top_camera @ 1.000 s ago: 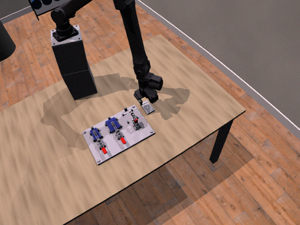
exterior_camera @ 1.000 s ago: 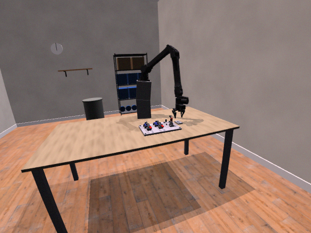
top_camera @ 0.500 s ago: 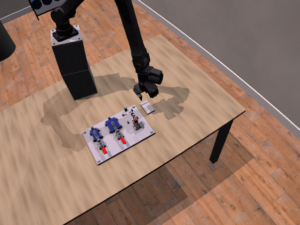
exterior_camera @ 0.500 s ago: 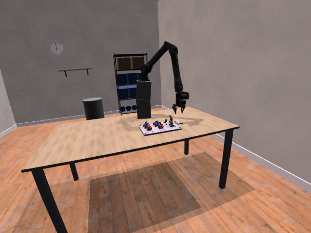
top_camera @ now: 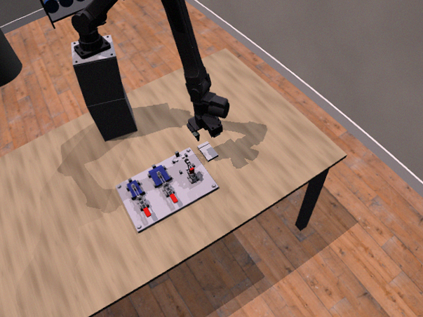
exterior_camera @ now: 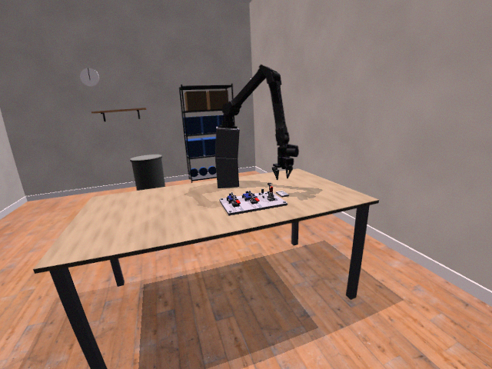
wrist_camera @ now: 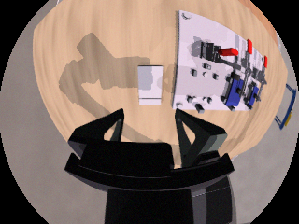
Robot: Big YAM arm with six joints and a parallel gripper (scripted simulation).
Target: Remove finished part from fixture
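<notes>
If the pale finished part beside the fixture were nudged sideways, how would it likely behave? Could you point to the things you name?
The finished part (top_camera: 208,151) (exterior_camera: 282,194) (wrist_camera: 150,84) would probably slide rather than roll, being flat-faced and square-edged. It seems unlikely to tip, lying low on its broad face. Its crisp straight outline suggests it is stiff.

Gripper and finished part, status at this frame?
Gripper open, holding nothing, above the table. Finished part flat on table beside fixture. Both blue blanks clamped. Nothing seen blocking.
</notes>
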